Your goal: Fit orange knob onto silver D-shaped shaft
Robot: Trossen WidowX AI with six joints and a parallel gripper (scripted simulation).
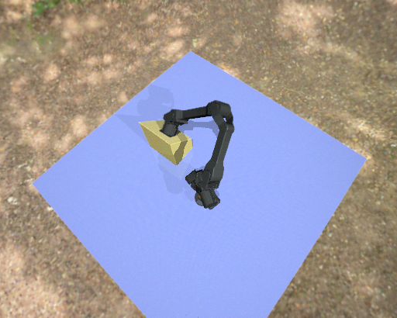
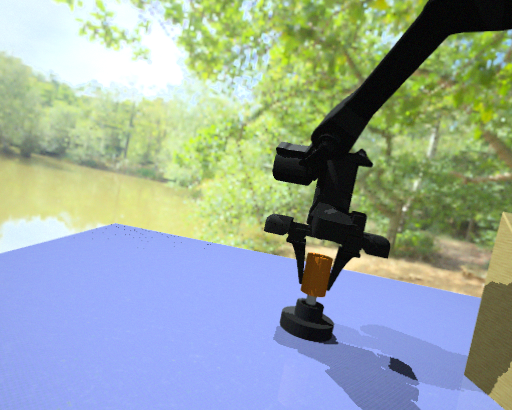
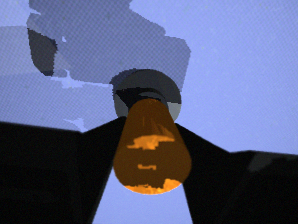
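One risk stands out: the orange knob (image 2: 316, 274) may jam on the silver D-shaped shaft (image 2: 310, 300) if its hidden flat does not face the shaft's flat. The hole is underneath and cannot be seen in any view, so the match cannot be judged; pressing down mismatched could tilt the knob in the grip or make it slip upward between the fingers.

In the exterior view, going left to right: the knob, a plain orange cylinder leaning slightly, is clamped between the two black fingers of the gripper (image 2: 317, 282), directly over the round pedestal (image 2: 306, 324). A short stretch of shaft shows beneath it, so it is not yet seated. Far right stands a tan block (image 2: 503, 310), well apart.
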